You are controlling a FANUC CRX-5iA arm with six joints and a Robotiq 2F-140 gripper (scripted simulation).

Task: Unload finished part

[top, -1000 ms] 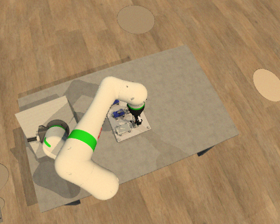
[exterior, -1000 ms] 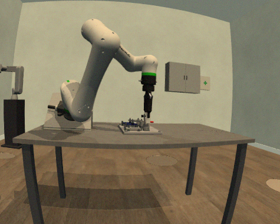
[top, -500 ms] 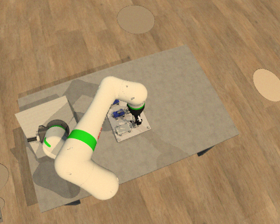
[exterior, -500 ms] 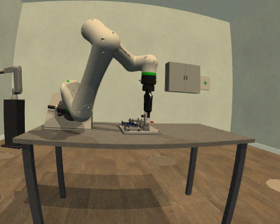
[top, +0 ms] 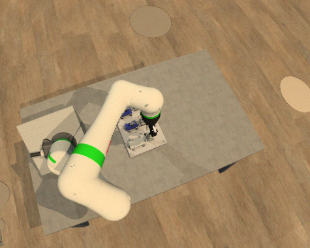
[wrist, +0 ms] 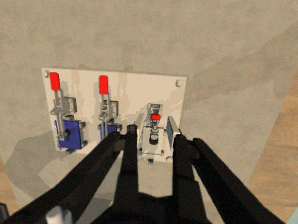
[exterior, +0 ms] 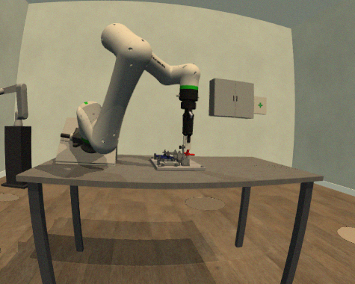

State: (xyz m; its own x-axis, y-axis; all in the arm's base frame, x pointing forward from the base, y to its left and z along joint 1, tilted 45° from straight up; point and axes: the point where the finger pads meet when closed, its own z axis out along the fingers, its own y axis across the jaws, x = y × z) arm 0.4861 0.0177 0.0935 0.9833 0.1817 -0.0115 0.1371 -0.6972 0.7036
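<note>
The fixture plate point(top: 154, 147) point(exterior: 197, 167) point(wrist: 130, 82) lies mid-table. Two blue blanks point(wrist: 70, 134) point(wrist: 103, 131) point(top: 126, 113) point(top: 132, 125) sit in the left and middle nests. Their clamps' red handles point(wrist: 55, 80) point(wrist: 103, 84) lie flat toward the plate's far edge. The grey finished part point(wrist: 152, 146) point(top: 136, 142) sits in the right nest, and its clamp's red handle point(wrist: 155, 116) point(exterior: 189, 152) stands up. My gripper point(wrist: 155, 121) point(top: 153, 132) point(exterior: 184, 143) points straight down a little above the finished part. Its fingers are apart on either side of it and hold nothing.
The arm's base stands on a pale plinth point(top: 35, 130) point(exterior: 68, 157) at the table's left end. The table edge point(exterior: 167, 183) runs close in front of the fixture. A second arm on a black pedestal point(exterior: 17, 153) stands off the table to the left.
</note>
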